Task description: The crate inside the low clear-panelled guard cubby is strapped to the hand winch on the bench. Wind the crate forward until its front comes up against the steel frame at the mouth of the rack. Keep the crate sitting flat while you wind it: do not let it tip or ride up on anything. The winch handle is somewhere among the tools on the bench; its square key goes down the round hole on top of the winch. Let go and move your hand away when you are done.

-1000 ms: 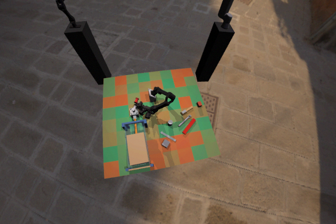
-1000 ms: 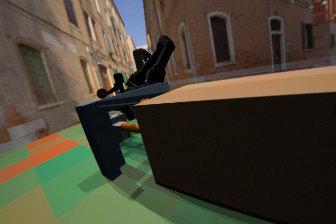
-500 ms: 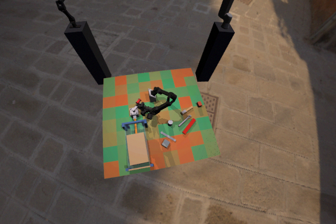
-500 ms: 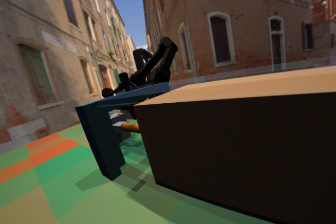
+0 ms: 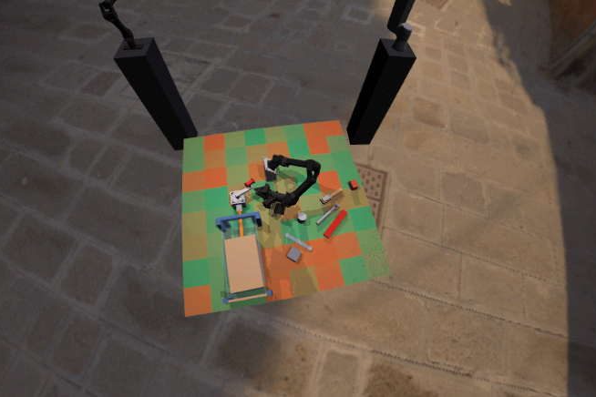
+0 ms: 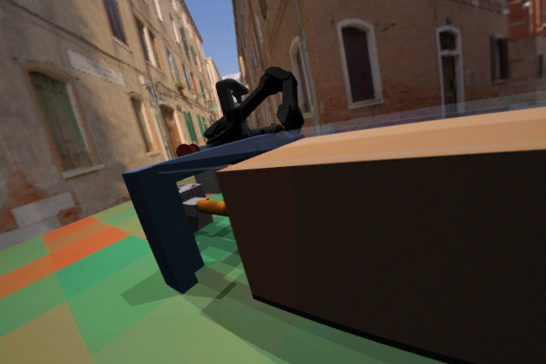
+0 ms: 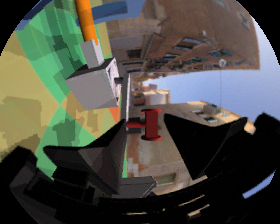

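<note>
The tan crate (image 5: 245,264) (image 6: 389,240) sits flat inside the clear-panelled cubby, its front a gap short of the blue steel frame (image 5: 238,218) (image 6: 158,223). An orange strap (image 5: 241,225) (image 6: 211,207) (image 7: 86,20) runs from it to the grey winch (image 5: 237,198) (image 7: 93,87). The silver crank handle (image 5: 244,192) stands on top of the winch; its red knob (image 5: 249,182) (image 6: 187,149) (image 7: 152,125) points toward the back. My gripper (image 5: 256,188) (image 7: 145,119) is part open and empty, beside the handle. The knob appears between the fingertips in the wrist view, but beyond them.
Right of the cubby lie a grey bar (image 5: 299,242), a grey block (image 5: 293,254), a pale cylinder (image 5: 302,217), a silver tool (image 5: 327,214), a red bar (image 5: 335,223), a wooden-handled tool (image 5: 331,196) and a red block (image 5: 353,184). Two dark pedestals (image 5: 156,93) (image 5: 381,93) stand behind the bench.
</note>
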Controlling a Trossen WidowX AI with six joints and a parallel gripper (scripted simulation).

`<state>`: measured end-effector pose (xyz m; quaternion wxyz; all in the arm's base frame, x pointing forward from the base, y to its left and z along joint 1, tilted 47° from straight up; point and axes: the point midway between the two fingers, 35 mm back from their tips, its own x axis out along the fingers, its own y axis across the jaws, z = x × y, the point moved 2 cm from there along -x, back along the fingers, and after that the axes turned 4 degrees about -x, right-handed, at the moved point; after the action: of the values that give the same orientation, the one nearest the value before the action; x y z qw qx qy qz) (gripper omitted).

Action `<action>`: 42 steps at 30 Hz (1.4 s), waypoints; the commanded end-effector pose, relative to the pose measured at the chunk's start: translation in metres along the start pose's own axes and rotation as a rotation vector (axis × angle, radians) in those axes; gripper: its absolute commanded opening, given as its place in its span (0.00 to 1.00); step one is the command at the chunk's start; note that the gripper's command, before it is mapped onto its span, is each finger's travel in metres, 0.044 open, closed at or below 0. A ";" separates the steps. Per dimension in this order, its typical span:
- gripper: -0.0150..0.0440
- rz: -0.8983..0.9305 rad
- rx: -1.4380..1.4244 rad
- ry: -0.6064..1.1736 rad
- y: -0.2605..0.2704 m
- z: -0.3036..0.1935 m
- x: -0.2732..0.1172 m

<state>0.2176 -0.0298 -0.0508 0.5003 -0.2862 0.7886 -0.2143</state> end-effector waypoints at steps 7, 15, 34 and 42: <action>0.66 -0.011 0.011 -0.012 -0.093 -0.006 -0.002; 0.66 -0.003 0.028 -0.015 -0.089 -0.005 -0.002; 1.00 0.572 0.135 0.259 -0.102 0.001 0.052; 1.00 1.057 0.350 0.381 -0.120 0.001 0.089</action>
<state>0.2170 -0.1668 -0.0332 0.4319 0.2051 0.8688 -0.1287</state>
